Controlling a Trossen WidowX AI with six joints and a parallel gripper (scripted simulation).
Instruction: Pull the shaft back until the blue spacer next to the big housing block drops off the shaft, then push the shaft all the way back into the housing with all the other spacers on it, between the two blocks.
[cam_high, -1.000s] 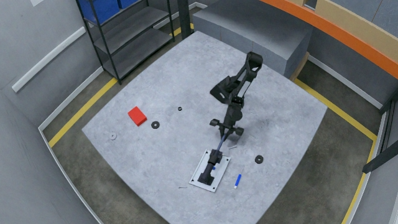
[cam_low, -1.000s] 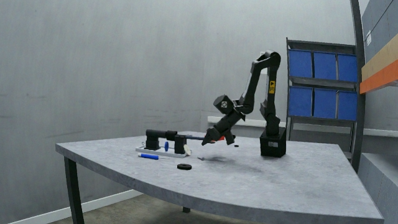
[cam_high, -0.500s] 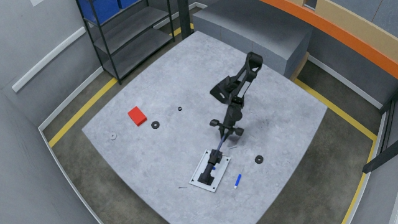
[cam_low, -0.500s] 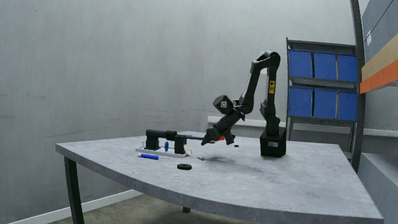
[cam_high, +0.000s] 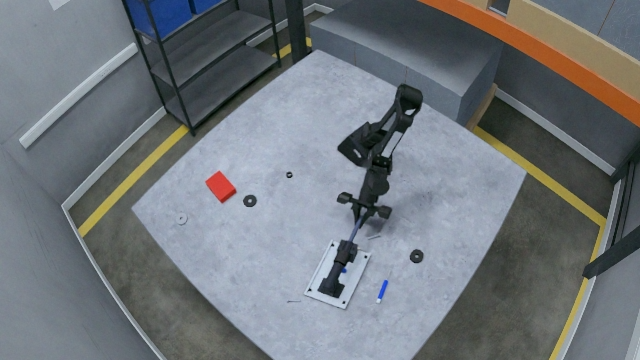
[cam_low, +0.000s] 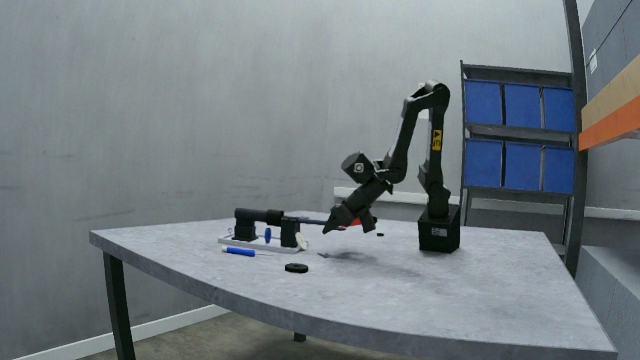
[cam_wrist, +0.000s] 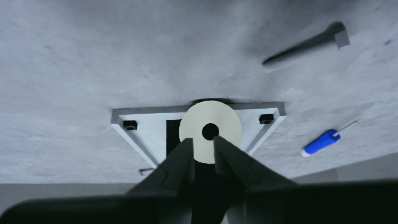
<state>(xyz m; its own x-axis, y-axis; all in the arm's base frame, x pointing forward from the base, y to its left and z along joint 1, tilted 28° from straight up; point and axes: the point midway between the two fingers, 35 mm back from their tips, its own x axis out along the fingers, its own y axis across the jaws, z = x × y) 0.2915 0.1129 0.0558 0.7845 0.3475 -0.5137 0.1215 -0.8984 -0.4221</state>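
A white baseplate (cam_high: 357, 275) (cam_low: 280, 248) (cam_wrist: 155, 125) carries the big housing block (cam_high: 331, 285) (cam_low: 245, 223) and a small block (cam_high: 346, 250) (cam_low: 289, 231). A thin dark shaft (cam_high: 354, 233) (cam_low: 310, 221) runs out of the small block to my gripper (cam_high: 359, 223) (cam_low: 329, 229) (cam_wrist: 202, 147), which is shut on its free end. The blue spacer (cam_high: 344, 270) (cam_low: 268, 232) sits low between the two blocks, below the shaft's line. A cream disc (cam_low: 301, 240) (cam_wrist: 210, 115) with a centre hole leans at the small block's outer face.
A blue-handled screwdriver (cam_high: 382, 291) (cam_low: 239, 251) (cam_wrist: 320, 143) lies beside the plate. Black washers (cam_high: 416, 256) (cam_high: 249, 200) (cam_low: 296, 268), a white washer (cam_high: 181, 218), a red block (cam_high: 220, 186) and a bolt (cam_high: 374, 236) (cam_wrist: 307, 47) lie around. The arm's base (cam_low: 439, 230) stands at the back.
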